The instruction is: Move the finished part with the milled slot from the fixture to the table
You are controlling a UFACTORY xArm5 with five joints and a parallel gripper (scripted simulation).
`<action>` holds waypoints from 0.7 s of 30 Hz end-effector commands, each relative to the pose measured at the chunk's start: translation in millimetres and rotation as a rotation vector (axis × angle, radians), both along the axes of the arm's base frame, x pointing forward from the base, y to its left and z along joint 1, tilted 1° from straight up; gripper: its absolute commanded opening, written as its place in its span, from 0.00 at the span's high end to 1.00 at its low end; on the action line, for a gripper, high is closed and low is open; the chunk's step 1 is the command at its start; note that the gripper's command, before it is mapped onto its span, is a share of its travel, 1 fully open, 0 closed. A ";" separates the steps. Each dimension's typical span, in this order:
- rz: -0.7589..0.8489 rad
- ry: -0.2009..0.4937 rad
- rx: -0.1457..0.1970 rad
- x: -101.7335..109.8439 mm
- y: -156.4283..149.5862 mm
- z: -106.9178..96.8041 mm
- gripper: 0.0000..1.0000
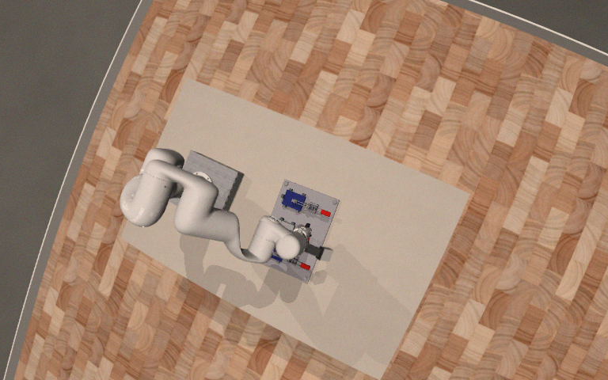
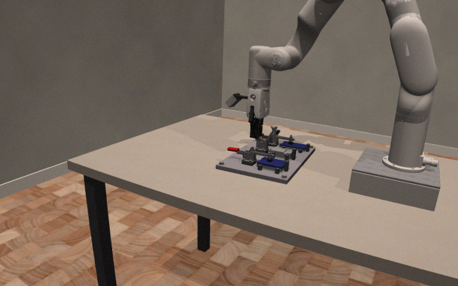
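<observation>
- beige desk is seen carrying a grey fixture plate, with its near edge towards the exterior view.
- nearest on the plate, a blue blank is seen lying in its nest, with the near clamp lowered over it and the clamp's red handle lying low, pointed away from the arm's base.
- behind it, the finished part, bare grey, is seen in the middle nest of the fixture, between the two blue blanks.
- the tool is pointed straight down over the handle end of the middle clamp and is closed on that clamp's handle; the handle itself is mostly hidden by the dark fingers, and a lever of this clamp is seen raised at a slant.
- farther back, the second blank is seen in its nest.
- farthest, the white arm is seen bolted on a grey pedestal, well apart from the plate.
</observation>
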State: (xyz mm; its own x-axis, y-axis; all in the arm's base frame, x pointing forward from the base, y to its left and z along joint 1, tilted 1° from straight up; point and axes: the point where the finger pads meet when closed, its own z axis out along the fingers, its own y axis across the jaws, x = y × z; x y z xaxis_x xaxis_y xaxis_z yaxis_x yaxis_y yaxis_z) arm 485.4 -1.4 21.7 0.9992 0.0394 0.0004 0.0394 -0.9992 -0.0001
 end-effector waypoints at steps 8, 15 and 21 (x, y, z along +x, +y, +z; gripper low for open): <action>0.000 -0.001 0.000 -5.7 -0.4 1.9 1.00; 0.000 -0.001 0.000 -9.5 -0.6 2.4 1.00; 0.000 -0.001 0.000 -12.1 -0.7 2.3 1.00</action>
State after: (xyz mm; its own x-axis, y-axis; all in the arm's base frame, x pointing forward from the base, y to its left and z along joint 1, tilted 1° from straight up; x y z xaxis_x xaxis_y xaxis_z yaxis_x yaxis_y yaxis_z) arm 474.2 -1.8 23.5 0.9992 0.0394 0.0006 0.0394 -0.9992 -0.0001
